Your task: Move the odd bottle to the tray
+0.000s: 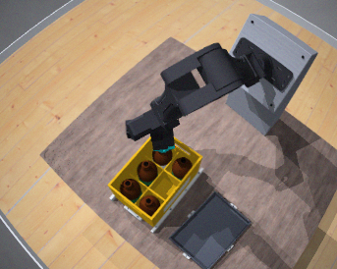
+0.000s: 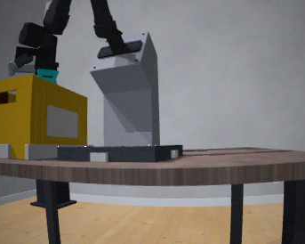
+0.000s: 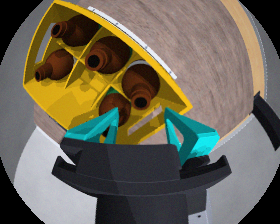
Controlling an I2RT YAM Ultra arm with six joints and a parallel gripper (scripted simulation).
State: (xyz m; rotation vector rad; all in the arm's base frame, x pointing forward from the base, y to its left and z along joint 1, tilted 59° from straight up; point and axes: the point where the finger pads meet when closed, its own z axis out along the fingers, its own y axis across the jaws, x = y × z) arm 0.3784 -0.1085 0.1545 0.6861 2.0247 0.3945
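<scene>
The yellow crate [image 1: 177,194] [image 2: 23,120] [image 3: 39,92] holds five upright brown bottles; one middle compartment is empty. My gripper [image 1: 165,149] [image 2: 48,76] [image 3: 141,111] is open, pointing down over the crate's end nearest the arm base. The corner bottle [image 1: 162,158] [image 3: 141,82] has its mouth near the gap between the fingertips in the wrist view; nothing is gripped. Beside it stands another bottle [image 1: 182,168] [image 3: 111,104], partly behind a finger in the wrist view. The others are a middle bottle [image 1: 146,172] [image 3: 111,52] and two far-end bottles. I cannot tell which neck differs. The dark tray [image 1: 210,233] [image 2: 128,154] holds nothing.
The tray lies beside the crate's long side, a short gap away. The grey arm base [image 1: 250,110] [image 2: 128,107] stands behind them. The crate's walls and dividers surround the bottles closely. The brown table top [image 1: 102,123] [image 2: 239,156] extends around both.
</scene>
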